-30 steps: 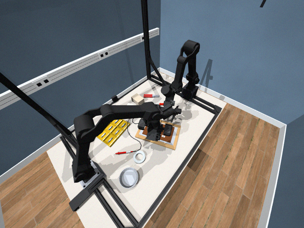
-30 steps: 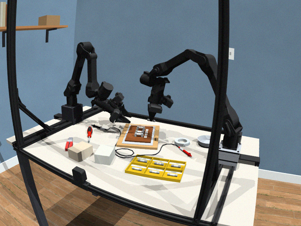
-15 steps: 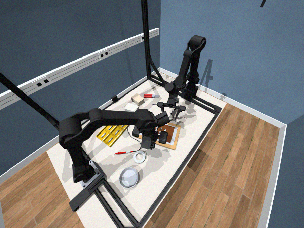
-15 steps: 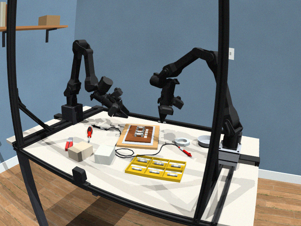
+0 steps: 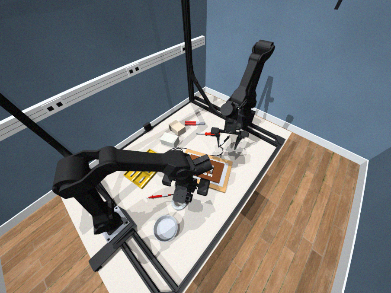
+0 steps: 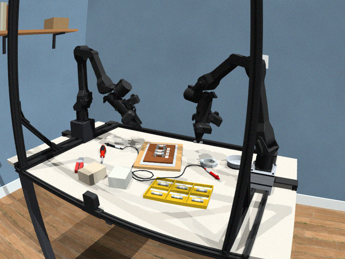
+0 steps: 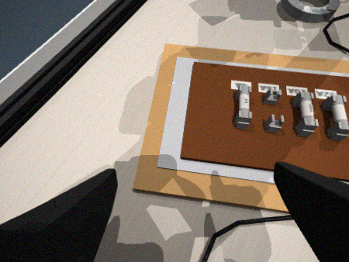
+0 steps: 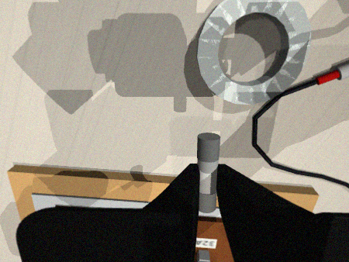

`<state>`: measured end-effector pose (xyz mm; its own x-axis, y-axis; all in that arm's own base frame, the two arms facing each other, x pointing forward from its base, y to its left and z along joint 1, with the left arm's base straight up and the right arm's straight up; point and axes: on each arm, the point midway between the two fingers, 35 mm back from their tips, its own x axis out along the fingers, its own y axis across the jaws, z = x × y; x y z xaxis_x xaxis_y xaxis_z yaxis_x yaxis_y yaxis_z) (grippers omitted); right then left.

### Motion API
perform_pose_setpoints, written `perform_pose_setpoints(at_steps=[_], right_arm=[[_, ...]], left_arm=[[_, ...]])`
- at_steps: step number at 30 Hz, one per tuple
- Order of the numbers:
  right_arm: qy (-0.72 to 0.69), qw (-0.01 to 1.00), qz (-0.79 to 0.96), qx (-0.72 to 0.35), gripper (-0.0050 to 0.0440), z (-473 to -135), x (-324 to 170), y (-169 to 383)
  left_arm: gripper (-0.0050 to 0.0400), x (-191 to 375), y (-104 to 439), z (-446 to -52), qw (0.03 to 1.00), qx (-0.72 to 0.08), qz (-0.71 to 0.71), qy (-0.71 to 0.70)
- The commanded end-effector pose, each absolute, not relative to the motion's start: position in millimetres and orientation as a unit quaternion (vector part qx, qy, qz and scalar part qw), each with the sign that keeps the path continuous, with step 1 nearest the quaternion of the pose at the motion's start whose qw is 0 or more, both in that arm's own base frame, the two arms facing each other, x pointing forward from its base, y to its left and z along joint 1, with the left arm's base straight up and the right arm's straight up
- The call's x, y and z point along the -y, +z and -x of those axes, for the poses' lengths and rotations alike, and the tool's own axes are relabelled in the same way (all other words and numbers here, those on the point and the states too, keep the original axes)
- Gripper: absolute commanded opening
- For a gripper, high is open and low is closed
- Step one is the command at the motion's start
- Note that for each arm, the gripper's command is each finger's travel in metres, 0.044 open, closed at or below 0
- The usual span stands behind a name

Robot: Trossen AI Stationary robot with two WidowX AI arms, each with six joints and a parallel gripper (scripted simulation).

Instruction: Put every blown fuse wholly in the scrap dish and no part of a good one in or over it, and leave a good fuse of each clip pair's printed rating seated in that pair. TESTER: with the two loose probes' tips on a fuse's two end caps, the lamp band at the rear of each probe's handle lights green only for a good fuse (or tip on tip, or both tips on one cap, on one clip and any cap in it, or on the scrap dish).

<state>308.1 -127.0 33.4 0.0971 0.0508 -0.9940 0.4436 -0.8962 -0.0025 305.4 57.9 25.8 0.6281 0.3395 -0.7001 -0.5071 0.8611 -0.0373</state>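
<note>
My right gripper [image 8: 206, 172] [image 6: 198, 140] is shut on a fuse [image 8: 208, 151] with grey caps, held above the table beside the fuse board [image 6: 157, 167] [image 7: 152, 128] [image 8: 19, 181]. My left gripper [image 7: 194, 173] [image 5: 227, 147] is open and empty, high near the board's other end. The 4A fuse [image 7: 243, 101] and two more fuses, one [image 7: 307, 112] beside the other [image 7: 339, 113], sit in clip pairs. The second pair [image 7: 274, 124] is empty. The yellow tray [image 6: 174, 203] has a fuse in each compartment. The scrap dish [image 5: 159, 237] [image 6: 232, 165] shows no fuse.
A grey ring [image 8: 211, 58] [image 6: 209, 165] and the red probe [image 5: 155, 196] [image 6: 213, 174] lie between board and dish. The black probe [image 6: 112, 146], a screwdriver [image 6: 102, 150], a red-handled tool [image 6: 78, 166], a tan block [image 6: 90, 174] and a white block [image 6: 119, 178] lie elsewhere.
</note>
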Motion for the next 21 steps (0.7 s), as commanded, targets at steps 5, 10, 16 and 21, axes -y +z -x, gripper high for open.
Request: perform_pose_setpoints(at_steps=[5, 10, 16, 21], right_arm=[[-0.65, 0.161, -0.725, -0.162, -0.005, -277.5, 134.5, 39.5], [-0.655, 0.161, -0.72, -0.161, -0.005, -257.6, 137.8, 37.8], [-0.66, 0.162, -0.716, -0.161, -0.005, -241.5, 140.2, 36.5], [-0.665, 0.162, -0.711, -0.16, -0.005, -221.6, 143.5, 35.0]], left_arm=[[0.04, -75.4, 49.6, -289.9, 0.874, -0.394, 0.147, 0.245], [0.04, -86.2, 56.2, -273.9, 0.854, -0.424, 0.164, 0.253], [0.04, -94.9, 61.3, -261.0, 0.838, -0.447, 0.178, 0.258], [0.04, -105.7, 67.7, -244.9, 0.816, -0.476, 0.195, 0.265]])
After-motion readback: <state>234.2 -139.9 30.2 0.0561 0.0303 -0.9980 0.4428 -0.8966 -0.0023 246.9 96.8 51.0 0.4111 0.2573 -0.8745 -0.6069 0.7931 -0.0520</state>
